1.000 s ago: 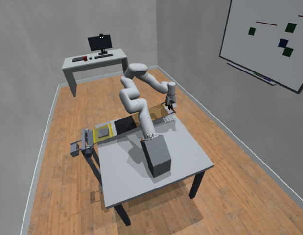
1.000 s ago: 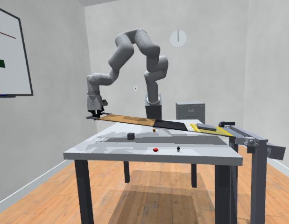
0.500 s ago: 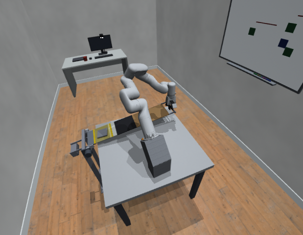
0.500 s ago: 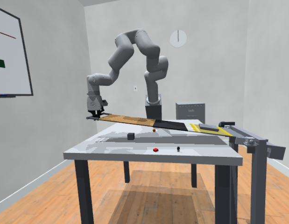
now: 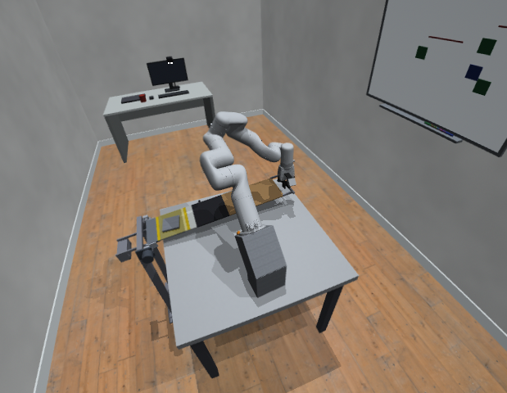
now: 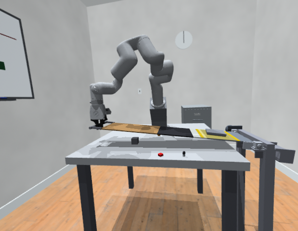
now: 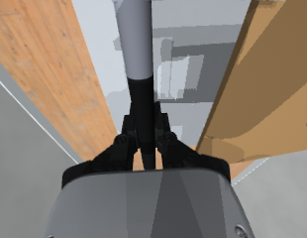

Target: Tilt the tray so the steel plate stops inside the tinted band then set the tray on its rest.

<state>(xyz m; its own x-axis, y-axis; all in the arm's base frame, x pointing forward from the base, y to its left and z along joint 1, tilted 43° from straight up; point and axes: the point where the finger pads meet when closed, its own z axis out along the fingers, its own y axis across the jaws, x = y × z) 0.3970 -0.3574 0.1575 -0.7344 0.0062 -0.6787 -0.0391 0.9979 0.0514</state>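
Note:
A long tray [image 5: 228, 204] lies along the table's far edge, with a wood-coloured part, a black part and a yellow tinted band [image 5: 174, 223] between two solid yellow lines. The grey steel plate [image 5: 170, 222] lies flat inside the band; in the exterior view the plate [image 6: 215, 132] sits between the lines. The tray [image 6: 153, 130] slopes slightly down toward the band end. My gripper [image 5: 286, 183] is shut on the tray's handle bar [image 7: 142, 99] at the raised end, which also shows in the exterior view [image 6: 98, 124].
A pivot stand [image 6: 263, 146] carries the tray's band end beyond the table. A small dark block [image 6: 135, 140], a red button [image 6: 160, 154] and a small black knob [image 6: 183, 153] sit on the table. The arm's dark base [image 5: 261, 259] stands mid-table.

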